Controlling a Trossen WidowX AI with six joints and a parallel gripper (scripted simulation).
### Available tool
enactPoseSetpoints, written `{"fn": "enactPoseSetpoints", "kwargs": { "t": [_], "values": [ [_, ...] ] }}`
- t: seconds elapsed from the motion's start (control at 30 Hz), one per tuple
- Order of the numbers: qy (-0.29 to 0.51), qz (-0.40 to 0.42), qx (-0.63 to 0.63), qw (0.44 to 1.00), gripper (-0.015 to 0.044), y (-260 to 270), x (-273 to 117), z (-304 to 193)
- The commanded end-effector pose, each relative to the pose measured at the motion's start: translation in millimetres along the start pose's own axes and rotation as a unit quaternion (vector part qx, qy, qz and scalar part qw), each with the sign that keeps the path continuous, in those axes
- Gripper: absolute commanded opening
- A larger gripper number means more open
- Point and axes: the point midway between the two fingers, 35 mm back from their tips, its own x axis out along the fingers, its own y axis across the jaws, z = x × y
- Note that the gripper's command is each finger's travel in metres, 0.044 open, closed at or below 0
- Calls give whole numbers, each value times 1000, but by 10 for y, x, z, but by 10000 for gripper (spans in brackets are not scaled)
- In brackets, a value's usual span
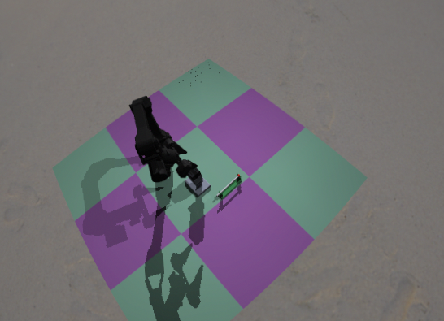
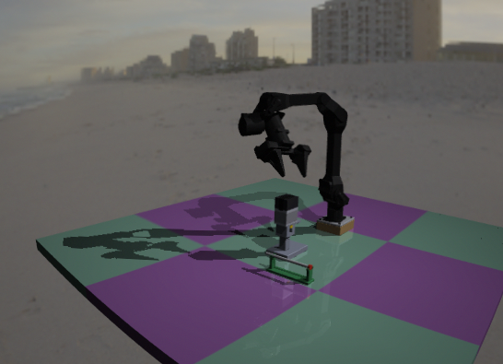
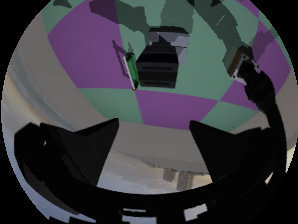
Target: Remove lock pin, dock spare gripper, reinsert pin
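My gripper (image 2: pixel 294 176) (image 3: pixel 155 123) is open and empty, high above the mount, touching nothing. The spare gripper (image 2: pixel 286 203) (image 3: pixel 158 67), a dark block on a grey body, stands upright in the socket of the grey mount. The mount's flat base (image 1: pixel 205 188) (image 2: pixel 286 251) rests on the board. A small yellow mark (image 2: pixel 291 227) shows on the side of the grey body; I cannot tell what it is. The pin (image 1: pixel 228 185) (image 2: pixel 291 261), pale with a red end, lies across the two posts of the green rack (image 1: pixel 231 189) (image 2: pixel 287 275) (image 3: pixel 132 69).
The green rack stands close beside the mount base, low on the checkered board (image 1: pixel 280 134) (image 2: pixel 221 304). The arm's base (image 2: pixel 334 226) (image 3: pixel 235 64) stands on the other side of the mount. Long arm shadows cross the board.
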Motion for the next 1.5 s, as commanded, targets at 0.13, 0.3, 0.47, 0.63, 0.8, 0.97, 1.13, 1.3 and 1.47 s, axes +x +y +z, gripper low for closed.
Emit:
{"fn": "enactPoseSetpoints", "kwargs": {
  "t": [0.13,0.3,0.47,0.63,0.8,0.97,1.13,1.3,1.47],
  "values": [
    [0,-2,1,1000,414,-10,18,-9],
    [-3,-4,1,1000,282,-294,249,-441],
    [4,-1,3,1000,180,-574,399,-722],
    [-30,-20,-122,992,180,-437,443,-675],
    [-83,-81,-370,922,180,-158,564,-579],
    [-106,-163,-591,783,180,117,725,-487],
    [-94,-255,-765,583,180,381,925,-402],
    [-45,-344,-874,340,180,626,1162,-329],
    [38,-416,-905,75,180,845,1433,-273]
  ]
}}
